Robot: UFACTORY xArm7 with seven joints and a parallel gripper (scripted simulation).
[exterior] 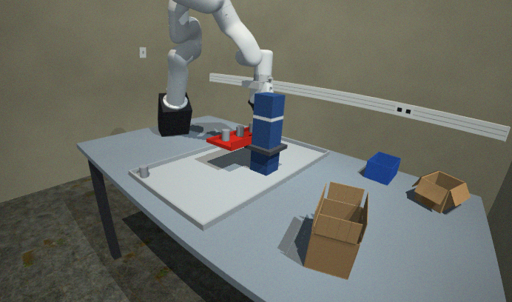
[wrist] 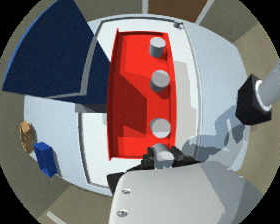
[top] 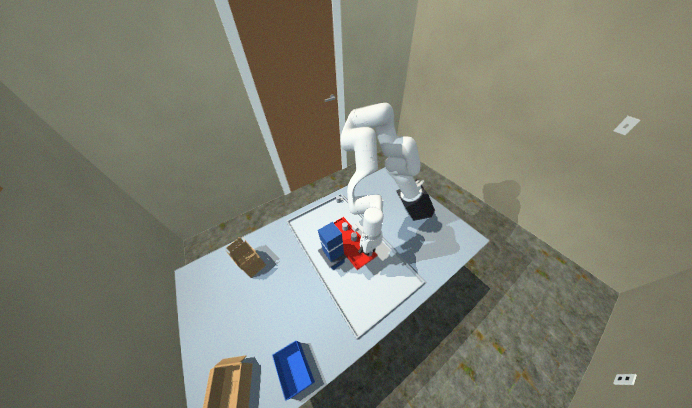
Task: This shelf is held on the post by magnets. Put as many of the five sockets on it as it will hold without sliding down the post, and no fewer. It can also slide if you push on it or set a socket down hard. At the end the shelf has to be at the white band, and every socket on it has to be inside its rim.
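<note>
The red shelf (top: 357,262) (exterior: 231,145) (wrist: 136,60) is on the blue post (top: 330,235) (exterior: 266,132) (wrist: 56,55), well below the white band (exterior: 268,118), near a dark collar (exterior: 268,151). Three grey sockets (wrist: 157,47) (wrist: 160,80) (wrist: 160,128) stand in a row inside its rim. My gripper (top: 367,251) (wrist: 160,154) is shut on a fourth socket at the shelf's end; whether that socket touches the shelf I cannot tell. In the exterior view the post hides the fingertips. A fifth socket (top: 339,198) (exterior: 143,171) (wrist: 178,24) stands in a corner of the white tray (top: 361,304) (exterior: 183,195).
The blue post rises close beside my gripper. A blue bin (top: 294,372) (exterior: 381,169) (wrist: 45,159) and two open cardboard boxes (top: 245,257) (exterior: 334,247) (exterior: 439,191) stand on the table beyond the tray. The arm's black base (top: 416,205) (exterior: 174,120) (wrist: 252,102) is on the shelf's other side.
</note>
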